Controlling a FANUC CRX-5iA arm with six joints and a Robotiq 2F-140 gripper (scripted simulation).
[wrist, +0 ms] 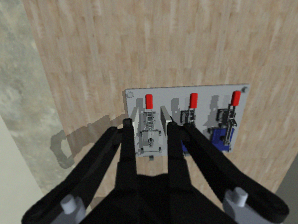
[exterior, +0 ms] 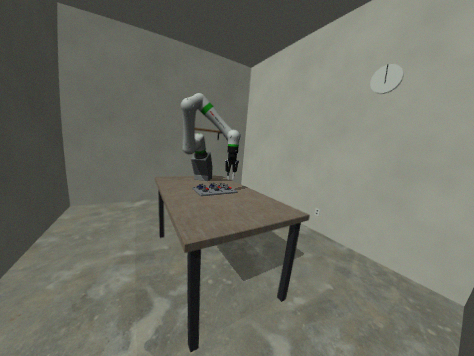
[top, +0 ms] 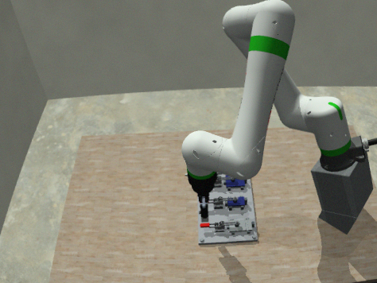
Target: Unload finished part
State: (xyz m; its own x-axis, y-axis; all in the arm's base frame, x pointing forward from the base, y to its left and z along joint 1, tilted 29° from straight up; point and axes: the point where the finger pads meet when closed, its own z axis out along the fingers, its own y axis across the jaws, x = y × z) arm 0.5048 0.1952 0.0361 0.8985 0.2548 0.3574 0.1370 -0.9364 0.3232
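The grey fixture plate (top: pixel 227 216) lies on the wooden table and also shows in the wrist view (wrist: pixel 187 120). Its nearest nest holds the grey finished part (top: pixel 235 227) under a clamp with a red handle (top: pixel 205 225). Two blue blanks (top: pixel 235 183) (top: pixel 235 202) sit in the other nests, the far one partly hidden by my arm. In the wrist view the grey part (wrist: pixel 150 137) lies just beyond my fingertips. One blue blank (wrist: pixel 220 136) is plain; the middle one is mostly hidden by a finger. My gripper (wrist: pixel 149 113) (top: pixel 204 216) hangs above the plate's handle side, partly open and empty.
The arm's grey base block (top: pixel 342 195) stands on the table to the right of the plate. Three red clamp handles (wrist: pixel 193 100) line the plate's far edge in the wrist view. The table's edge and the floor lie to the left.
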